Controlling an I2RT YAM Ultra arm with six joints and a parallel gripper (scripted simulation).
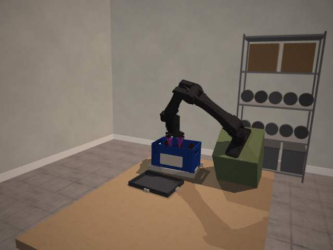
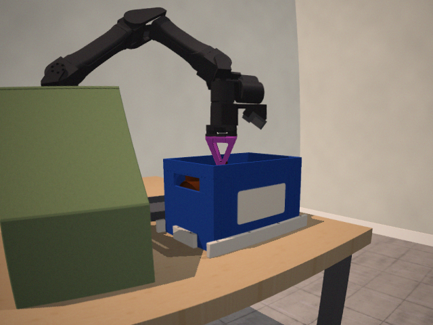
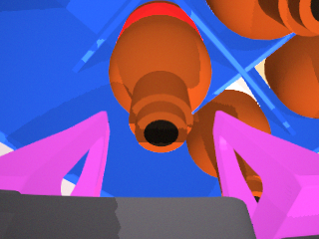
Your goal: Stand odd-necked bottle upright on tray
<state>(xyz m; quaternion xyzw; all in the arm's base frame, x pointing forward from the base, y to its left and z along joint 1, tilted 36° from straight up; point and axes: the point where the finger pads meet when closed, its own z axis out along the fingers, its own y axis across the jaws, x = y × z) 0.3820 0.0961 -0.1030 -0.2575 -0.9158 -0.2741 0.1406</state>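
The blue crate (image 1: 191, 161) (image 2: 189, 210) stands on the table with brown bottles inside. My gripper (image 1: 175, 146) (image 2: 220, 163) (image 3: 160, 120) points down with its fingertips at about the crate's rim. It is open, with a fingertip to either side of the neck of one upright bottle (image 3: 159, 55) with a red band; neither finger touches it. Another bottle is partly behind the right finger. Two more bottles (image 3: 249, 20) (image 3: 299, 80) show at the upper right. I cannot tell which neck differs. The dark tray (image 1: 155, 183) is empty, in front of the crate.
Pale strips (image 1: 171, 171) (image 2: 256, 235) lie along the crate's base, and small pale blocks (image 1: 146, 190) sit at the tray's edge. A green block (image 1: 236, 166) (image 2: 76, 244) carrying the arm's base stands beside the crate. Blue dividers (image 3: 219, 47) separate the crate's compartments.
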